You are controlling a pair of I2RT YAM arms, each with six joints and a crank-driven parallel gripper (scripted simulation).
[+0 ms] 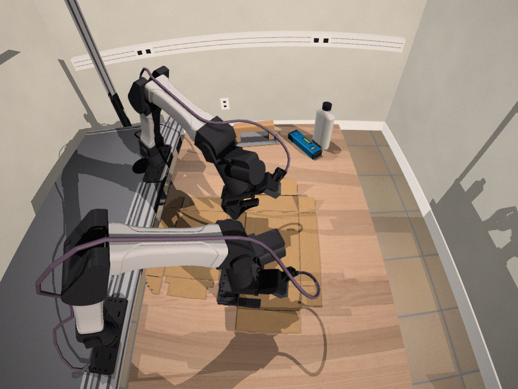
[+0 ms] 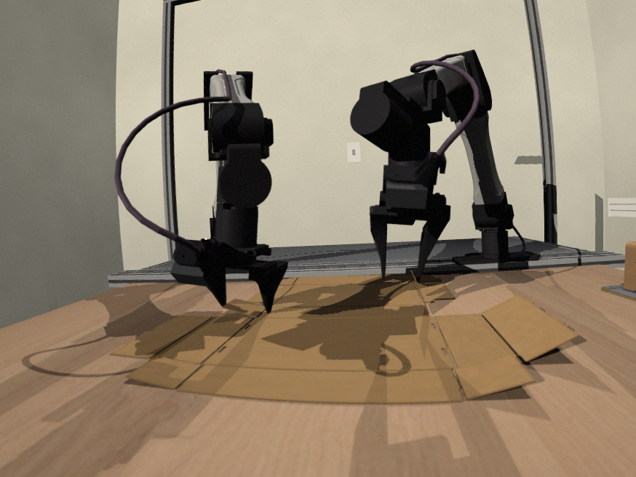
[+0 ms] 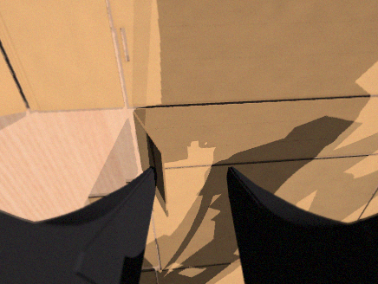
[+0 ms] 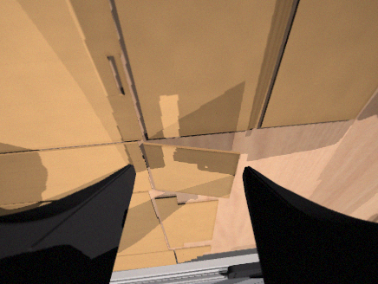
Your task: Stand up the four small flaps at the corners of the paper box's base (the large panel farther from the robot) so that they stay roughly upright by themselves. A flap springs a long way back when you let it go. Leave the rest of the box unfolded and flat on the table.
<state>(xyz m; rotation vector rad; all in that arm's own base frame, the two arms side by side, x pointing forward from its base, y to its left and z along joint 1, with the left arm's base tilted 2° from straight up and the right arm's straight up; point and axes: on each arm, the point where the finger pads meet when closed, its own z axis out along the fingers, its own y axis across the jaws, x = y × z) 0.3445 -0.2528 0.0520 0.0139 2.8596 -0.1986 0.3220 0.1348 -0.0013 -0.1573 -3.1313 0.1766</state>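
Wooden table (image 1: 342,334) (image 2: 205,441): blue level (image 1: 304,144) just beside white bottle (image 1: 323,127), black cap; flattened cardboard (image 1: 309,246) (image 2: 318,382).

Pale walls (image 1: 267,75) (image 2: 308,128), 1 with an outlet (image 1: 224,103), meet tan floor tiles (image 1: 401,226).
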